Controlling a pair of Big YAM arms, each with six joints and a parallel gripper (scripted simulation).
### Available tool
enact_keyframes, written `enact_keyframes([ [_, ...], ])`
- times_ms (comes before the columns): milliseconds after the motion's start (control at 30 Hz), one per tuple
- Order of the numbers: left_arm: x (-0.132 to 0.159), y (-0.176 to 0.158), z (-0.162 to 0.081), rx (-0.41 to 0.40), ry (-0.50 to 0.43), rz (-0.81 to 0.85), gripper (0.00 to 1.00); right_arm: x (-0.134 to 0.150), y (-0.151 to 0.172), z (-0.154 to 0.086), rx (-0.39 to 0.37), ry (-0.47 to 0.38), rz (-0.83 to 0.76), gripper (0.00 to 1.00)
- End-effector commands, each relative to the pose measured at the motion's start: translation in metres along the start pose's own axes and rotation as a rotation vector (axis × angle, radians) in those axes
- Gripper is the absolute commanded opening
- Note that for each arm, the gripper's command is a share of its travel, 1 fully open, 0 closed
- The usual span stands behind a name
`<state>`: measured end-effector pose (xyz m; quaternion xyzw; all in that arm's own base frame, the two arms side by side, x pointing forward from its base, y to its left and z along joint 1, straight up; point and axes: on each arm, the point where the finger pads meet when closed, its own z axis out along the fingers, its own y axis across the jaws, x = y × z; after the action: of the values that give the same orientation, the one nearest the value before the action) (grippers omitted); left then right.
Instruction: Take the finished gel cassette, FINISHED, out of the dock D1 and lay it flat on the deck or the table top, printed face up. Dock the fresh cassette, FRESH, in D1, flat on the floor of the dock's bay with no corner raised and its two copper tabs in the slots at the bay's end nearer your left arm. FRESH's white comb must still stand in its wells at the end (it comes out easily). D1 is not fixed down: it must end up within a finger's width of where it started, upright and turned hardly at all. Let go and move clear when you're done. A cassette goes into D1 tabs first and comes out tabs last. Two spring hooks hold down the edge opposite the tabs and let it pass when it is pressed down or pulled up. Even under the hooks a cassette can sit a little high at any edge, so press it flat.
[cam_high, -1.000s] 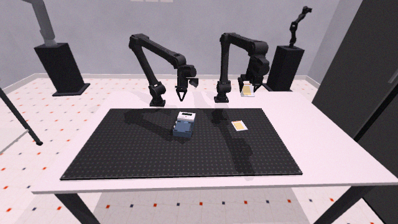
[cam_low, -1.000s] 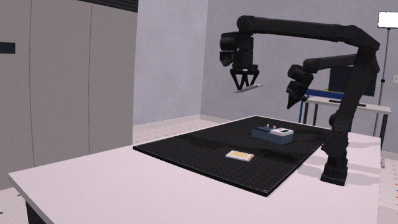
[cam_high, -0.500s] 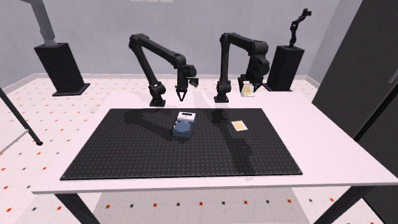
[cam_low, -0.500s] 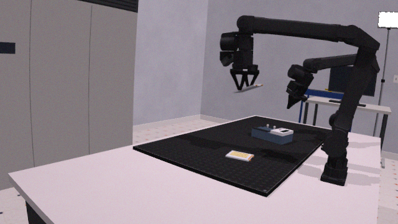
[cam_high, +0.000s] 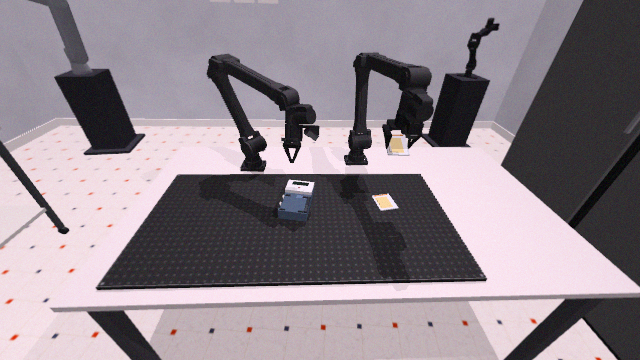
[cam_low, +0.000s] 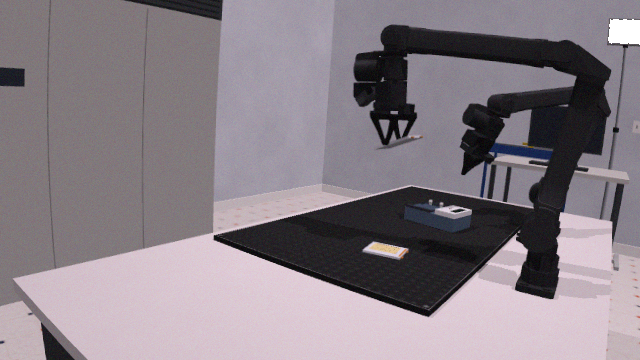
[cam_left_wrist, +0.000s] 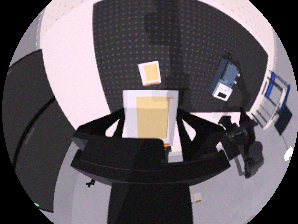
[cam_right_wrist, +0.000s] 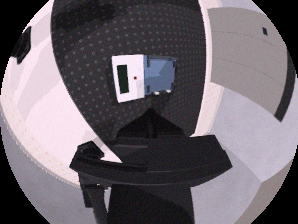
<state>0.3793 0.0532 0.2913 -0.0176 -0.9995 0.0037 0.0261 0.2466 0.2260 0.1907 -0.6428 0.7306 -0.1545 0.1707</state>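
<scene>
The dock D1 (cam_high: 295, 206) (cam_low: 432, 220) (cam_left_wrist: 227, 75) (cam_right_wrist: 160, 75) stands upright on the dark deck; no cassette shows in its blue bay. My left gripper (cam_high: 398, 144) (cam_low: 394, 141) (cam_left_wrist: 150, 111) is shut on a white cassette with a yellow panel, held high in the air and slightly tilted. A second cassette (cam_high: 385, 201) (cam_low: 385, 250) (cam_left_wrist: 150, 73) lies flat on the deck, yellow face up, copper-coloured edge toward the arms' side. I cannot tell which is FRESH; no comb is clear. My right gripper (cam_high: 292, 160) (cam_low: 465, 173) (cam_right_wrist: 150, 111) is shut and empty, above and behind D1.
The dark deck (cam_high: 200, 255) (cam_low: 320, 255) lies on the white table (cam_high: 525, 240) (cam_low: 175, 300). D1's white end block (cam_high: 300, 187) (cam_right_wrist: 129, 77) faces the arm bases. Small pale knobs stand along one side of D1. Dark cabinets (cam_high: 590, 125) rise beyond the left arm's side.
</scene>
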Motion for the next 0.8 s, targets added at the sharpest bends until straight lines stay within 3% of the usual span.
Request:
enact_keyframes([
  [0,-0.007,0.003,-0.031,-0.007,-0.060,0.002,0.00,0.000,0.002,0.006,-0.001,0.006,0.010,0.00],
  [367,-0.007,0.003,-0.031,-0.007,-0.060,0.002,0.00,0.000,0.002,0.006,-0.001,0.006,0.010,0.00],
  [433,-0.007,0.003,-0.031,-0.007,-0.060,0.002,0.00,0.003,0.005,0.012,-0.026,0.065,0.015,0.00],
  [767,-0.007,0.003,-0.031,-0.007,-0.060,0.002,0.00,0.010,0.015,0.031,-0.026,0.065,0.015,0.00],
])
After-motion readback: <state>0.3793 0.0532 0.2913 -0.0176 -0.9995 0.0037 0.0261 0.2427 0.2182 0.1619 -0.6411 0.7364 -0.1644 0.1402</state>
